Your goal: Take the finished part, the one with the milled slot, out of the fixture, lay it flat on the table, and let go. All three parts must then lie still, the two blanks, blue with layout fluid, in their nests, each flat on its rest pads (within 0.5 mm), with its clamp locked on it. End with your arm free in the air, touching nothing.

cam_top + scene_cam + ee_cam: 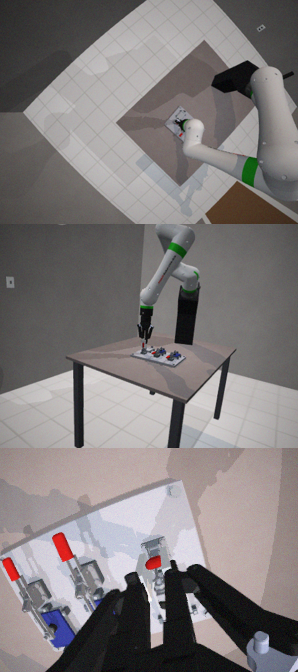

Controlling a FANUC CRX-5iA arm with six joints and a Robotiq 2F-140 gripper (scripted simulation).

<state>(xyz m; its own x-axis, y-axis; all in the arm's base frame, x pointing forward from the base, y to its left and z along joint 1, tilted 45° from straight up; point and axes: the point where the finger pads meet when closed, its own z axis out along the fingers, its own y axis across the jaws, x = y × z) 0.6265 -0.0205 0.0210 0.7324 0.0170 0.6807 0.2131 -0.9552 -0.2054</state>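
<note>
A pale fixture plate (171, 124) (136, 355) (133, 511) lies mid-table with three toggle clamps in a row. Two blue blanks (161, 351) (176, 355) sit in the middle and right nests. Their red-tipped handles (63, 547) (9, 568) lie low. One blank (56, 624) shows clearly in the wrist view. The left clamp's red-tipped handle (143, 343) (154, 563) stands upright. My gripper (144, 339) (156, 560) hangs straight above it, fingers nearly shut with the red tip between the fingertips. The slotted part in that nest is mostly hidden by my fingers.
The black robot pedestal (186, 317) (234, 78) stands at the table's back edge, behind the fixture. A brown surface (248, 205) lies on the floor beyond the table. The table's edges are well away from the plate on all sides.
</note>
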